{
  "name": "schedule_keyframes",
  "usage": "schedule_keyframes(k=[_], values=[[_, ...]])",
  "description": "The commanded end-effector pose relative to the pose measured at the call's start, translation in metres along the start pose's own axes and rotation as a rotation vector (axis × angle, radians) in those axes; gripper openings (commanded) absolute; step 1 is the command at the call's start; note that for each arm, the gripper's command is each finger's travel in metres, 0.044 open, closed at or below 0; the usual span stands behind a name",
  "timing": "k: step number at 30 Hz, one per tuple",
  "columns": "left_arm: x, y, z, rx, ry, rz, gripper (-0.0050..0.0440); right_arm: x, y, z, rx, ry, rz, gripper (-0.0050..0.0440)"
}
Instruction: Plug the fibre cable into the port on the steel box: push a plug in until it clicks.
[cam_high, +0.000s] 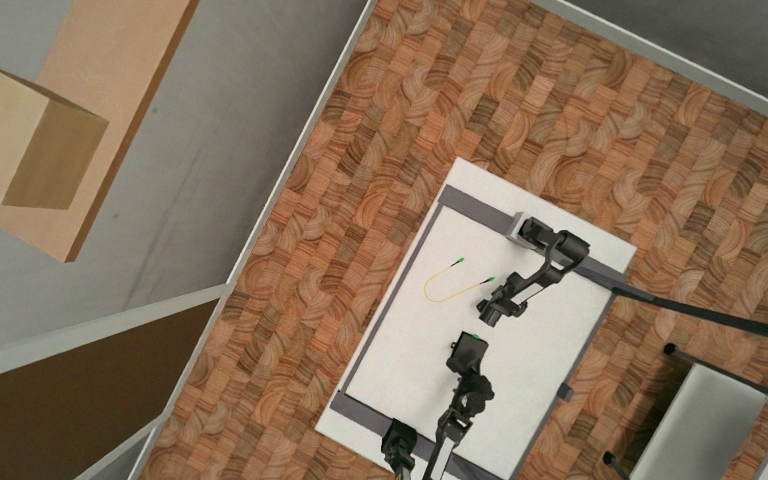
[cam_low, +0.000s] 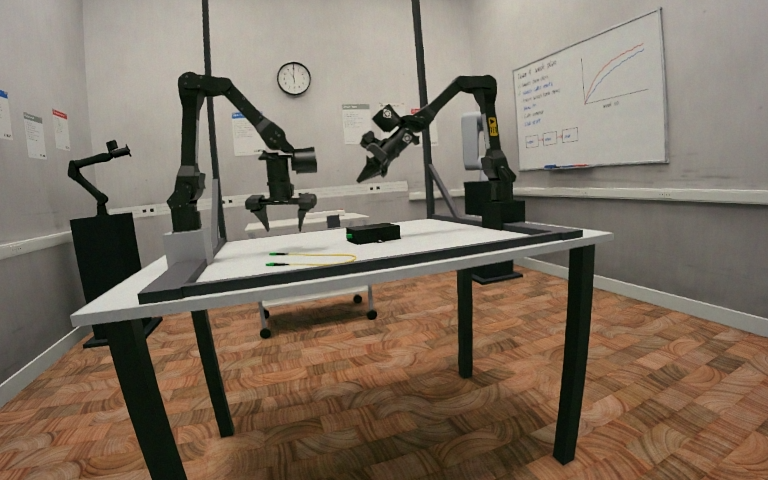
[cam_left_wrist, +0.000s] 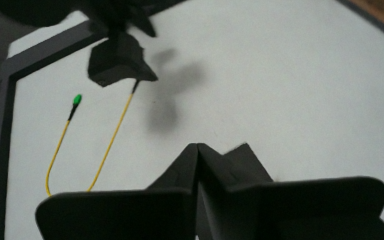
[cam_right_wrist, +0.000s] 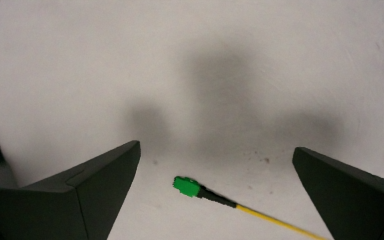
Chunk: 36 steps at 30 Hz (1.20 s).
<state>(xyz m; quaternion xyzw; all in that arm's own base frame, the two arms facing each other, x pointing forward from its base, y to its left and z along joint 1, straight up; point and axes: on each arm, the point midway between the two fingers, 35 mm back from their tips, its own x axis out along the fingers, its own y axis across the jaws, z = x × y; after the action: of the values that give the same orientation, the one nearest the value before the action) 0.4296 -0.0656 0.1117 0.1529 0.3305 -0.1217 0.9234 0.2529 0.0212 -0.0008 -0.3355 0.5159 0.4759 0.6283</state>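
Observation:
The yellow fibre cable (cam_low: 317, 259) lies in a loop on the white table, with a green plug at each end (cam_high: 459, 260). My right gripper (cam_low: 281, 221) is open and hangs above one plug (cam_right_wrist: 187, 186), which lies on the table between the fingers, untouched. The dark steel box (cam_low: 373, 232) sits mid-table, apart from the cable. My left gripper (cam_low: 362, 176) is shut and empty, held high and tilted above the box. In the top view it (cam_high: 467, 352) covers most of the box. The left wrist view shows its closed fingers (cam_left_wrist: 197, 150), the cable (cam_left_wrist: 112, 140) and the right gripper (cam_left_wrist: 120, 65).
A dark raised rail (cam_low: 362, 266) frames the table's work area. Two upright poles (cam_low: 421, 107) stand behind it. A small wheeled table (cam_low: 308, 217) and a black stand with a camera arm (cam_low: 99, 226) stand beyond the table.

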Motion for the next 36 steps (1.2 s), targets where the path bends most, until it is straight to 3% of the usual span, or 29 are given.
schedule_keyframes(k=[1,15,36], values=[[-0.013,0.020,0.011,-0.150,-0.084,0.067,-0.0050,-0.002,-0.005,0.002,0.212,-0.028,-0.060,0.0440],[-0.022,0.039,0.013,-0.326,-0.156,0.115,-0.0050,0.001,-0.014,0.003,0.774,-0.125,-0.104,0.0440],[-0.019,0.039,0.014,-0.331,-0.156,0.111,-0.0050,0.004,-0.027,0.004,1.620,-0.329,-0.073,0.0440]])
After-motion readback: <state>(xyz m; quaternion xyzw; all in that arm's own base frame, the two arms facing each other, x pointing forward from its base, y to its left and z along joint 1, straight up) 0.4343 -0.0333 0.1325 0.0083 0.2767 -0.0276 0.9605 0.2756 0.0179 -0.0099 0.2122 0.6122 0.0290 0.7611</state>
